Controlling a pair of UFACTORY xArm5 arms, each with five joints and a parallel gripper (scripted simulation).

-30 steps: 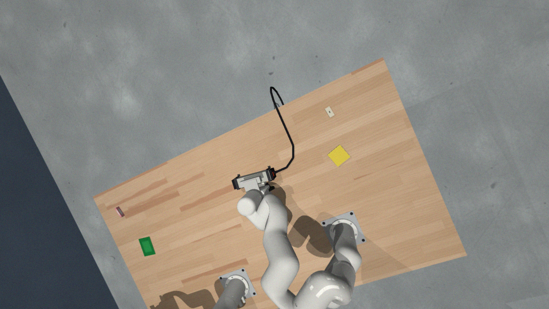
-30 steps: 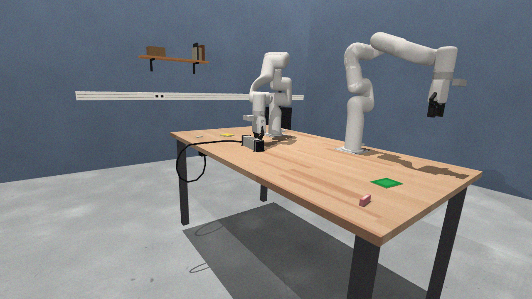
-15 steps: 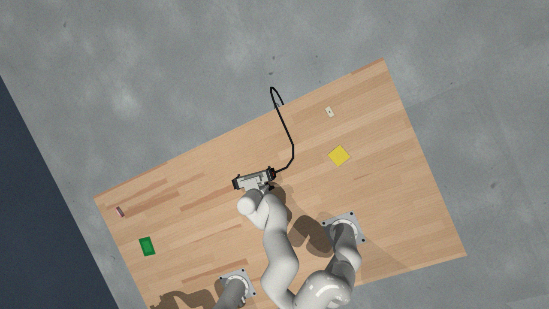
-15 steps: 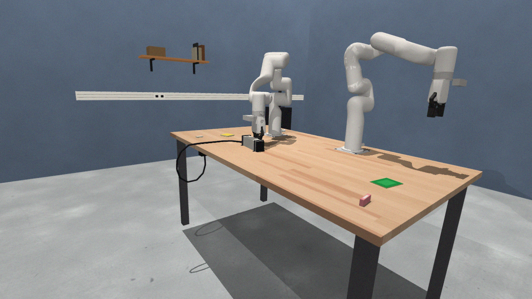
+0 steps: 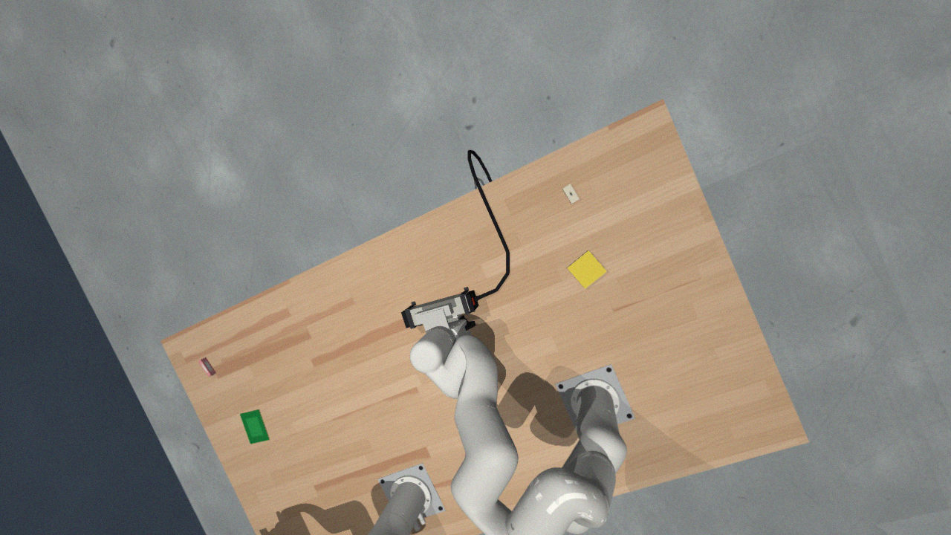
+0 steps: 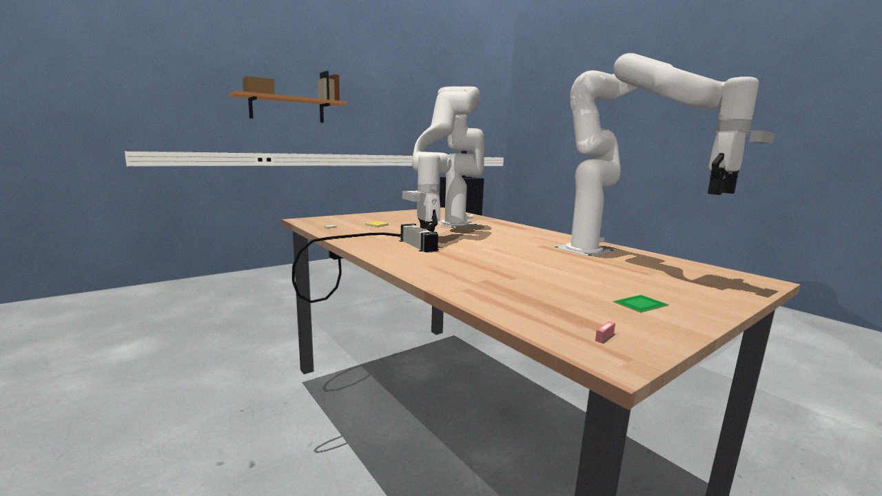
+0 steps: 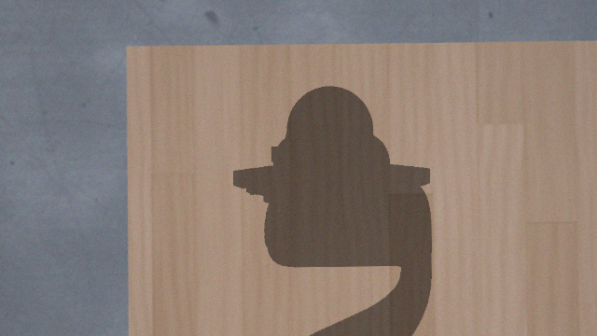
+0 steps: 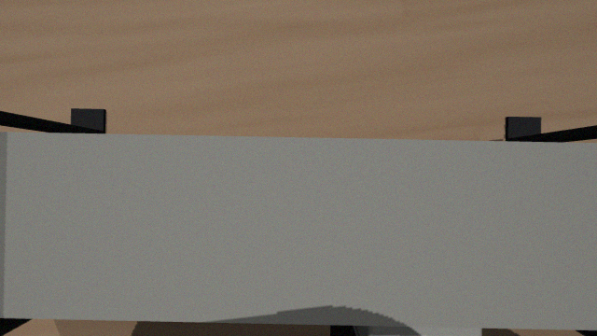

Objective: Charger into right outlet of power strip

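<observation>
Seen from above, a pink block [image 5: 207, 366] [image 6: 605, 331] is standing near the left corner of the tabletop [image 5: 665, 332] [image 6: 524, 289] [image 7: 210, 280] [image 8: 280, 61], and a green square [image 5: 254, 426] [image 6: 641, 302] is lying beside the left edge; both are staying out of the plugging work. The left pincer [image 6: 723, 180] is hanging high with its fingers spread, holding nothing, presumably kept aside because one arm is enough here.

Between the two short edges, the power strip [image 5: 425, 313] [image 6: 414, 237] [image 8: 280, 224] is sitting well in from the far long edge. Its clamping is meant to stop it sliding when the charger is pushed. The right pincer [image 5: 469, 325] [image 6: 428, 224] is pointing down on the robot's side of the strip, towards its right half, which suits the right outlet. Its fingers are closing on what is most likely the charger, itself hidden between pincer and strip; how deep the prongs are sitting cannot be told. The next move is probably a straight push, since any slant could jam a prong.

The black cord [image 5: 494, 219] [image 6: 320, 239] is leaving the strip's right end and looping over the far edge, clear of the pincer. Farther right, a yellow square [image 5: 587, 269] [image 6: 376, 224] is lying inward, while a small pale block [image 5: 570, 193] [image 6: 330, 226] is resting nearer the far right corner.
</observation>
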